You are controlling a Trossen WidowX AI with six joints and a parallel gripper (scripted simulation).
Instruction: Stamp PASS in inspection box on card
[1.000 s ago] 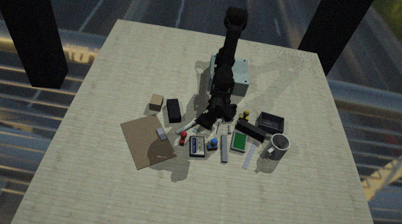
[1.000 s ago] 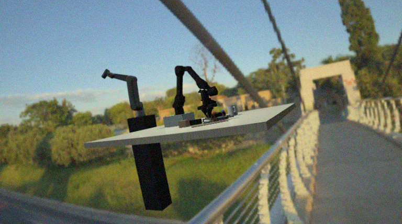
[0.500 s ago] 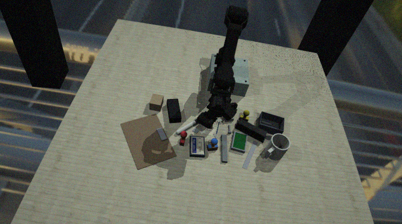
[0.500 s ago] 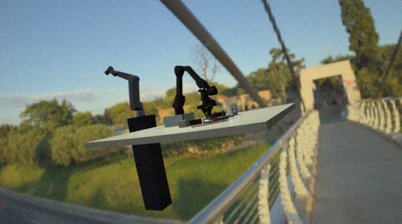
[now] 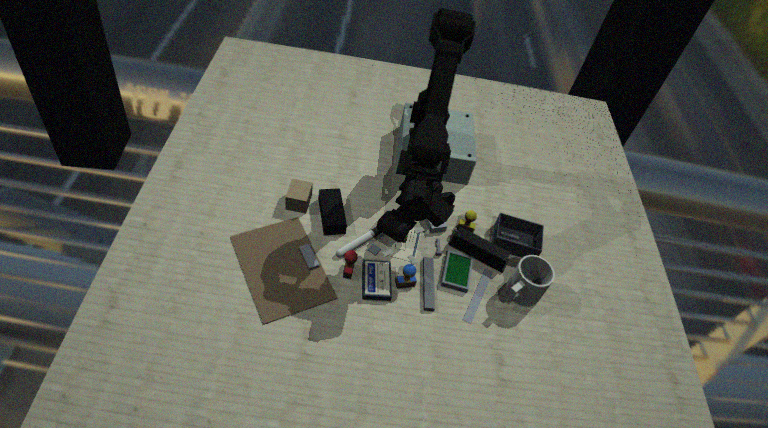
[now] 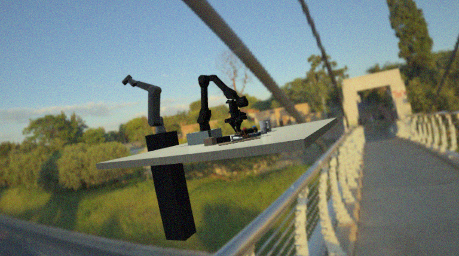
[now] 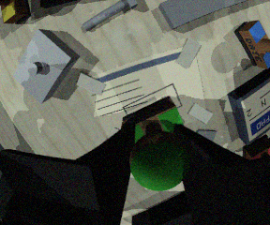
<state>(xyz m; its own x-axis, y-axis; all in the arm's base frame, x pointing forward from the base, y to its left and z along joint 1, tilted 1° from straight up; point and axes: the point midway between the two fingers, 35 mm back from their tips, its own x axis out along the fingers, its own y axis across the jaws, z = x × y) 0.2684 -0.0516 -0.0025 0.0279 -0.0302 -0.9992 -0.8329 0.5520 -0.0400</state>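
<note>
My gripper (image 7: 154, 130) (image 5: 399, 231) (image 6: 236, 125) is shut on the PASS stamp (image 7: 157, 164), which has a round green knob and a dark base pointing down. The stamp hangs over the near edge of the white card (image 7: 135, 88) (image 5: 412, 244), which has printed lines and a blue strip. I cannot tell whether the base touches the card. The green ink pad (image 5: 456, 270) lies in its pale frame to the right of the card in the top view. The arm hides most of the card there.
Red (image 5: 350, 258), blue (image 5: 408, 271) (image 7: 261, 43) and yellow (image 5: 470, 216) stamps stand around the card. Nearby lie a blue-and-white box (image 5: 376, 279) (image 7: 262, 109), grey bar (image 5: 428, 283) (image 7: 217, 0), bolt (image 7: 111, 14), black bar (image 5: 478, 248), black tray (image 5: 518, 233), mug (image 5: 532, 279) and cardboard sheet (image 5: 271, 281).
</note>
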